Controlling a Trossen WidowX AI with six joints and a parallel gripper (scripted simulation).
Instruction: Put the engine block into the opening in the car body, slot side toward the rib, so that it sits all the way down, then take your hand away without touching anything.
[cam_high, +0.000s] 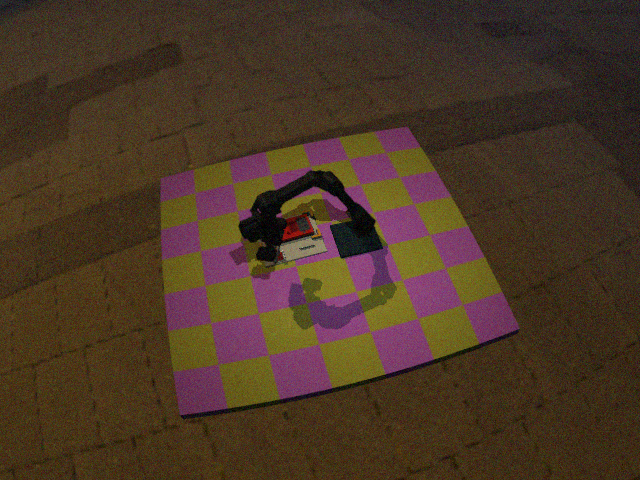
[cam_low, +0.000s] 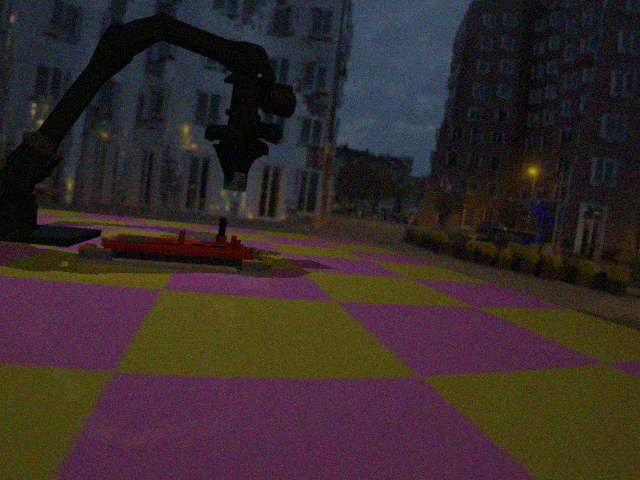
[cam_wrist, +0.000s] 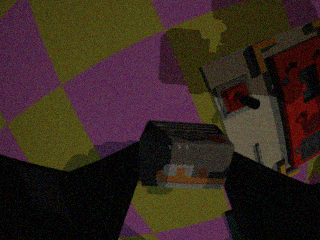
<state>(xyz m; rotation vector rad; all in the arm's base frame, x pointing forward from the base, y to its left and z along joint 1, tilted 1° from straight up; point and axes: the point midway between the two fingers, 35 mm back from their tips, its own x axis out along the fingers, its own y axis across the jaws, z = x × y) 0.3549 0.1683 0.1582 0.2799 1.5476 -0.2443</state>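
Note:
My gripper (cam_wrist: 182, 151) (cam_low: 236, 180) (cam_high: 266, 253) is shut on the engine block (cam_wrist: 188, 152) (cam_low: 237, 182), a small grey block with an orange mark on its lower face. It hangs well above the checkered mat, off the near end of the car body. The car body (cam_high: 297, 225) (cam_low: 175, 248) (cam_wrist: 302, 90) is flat and red and lies on a pale board (cam_high: 306, 248) (cam_wrist: 262, 130). In the wrist view it is up and to the right of the block. A small red part with a black peg (cam_wrist: 239, 98) (cam_low: 222, 227) stands at the body's near end. I cannot make out the opening or the rib.
The arm's dark base plate (cam_high: 356, 241) (cam_low: 56, 235) sits on the purple and yellow checkered mat (cam_high: 310, 356) (cam_low: 268, 330) beside the board. The arm arches over the car body. Paved ground surrounds the mat.

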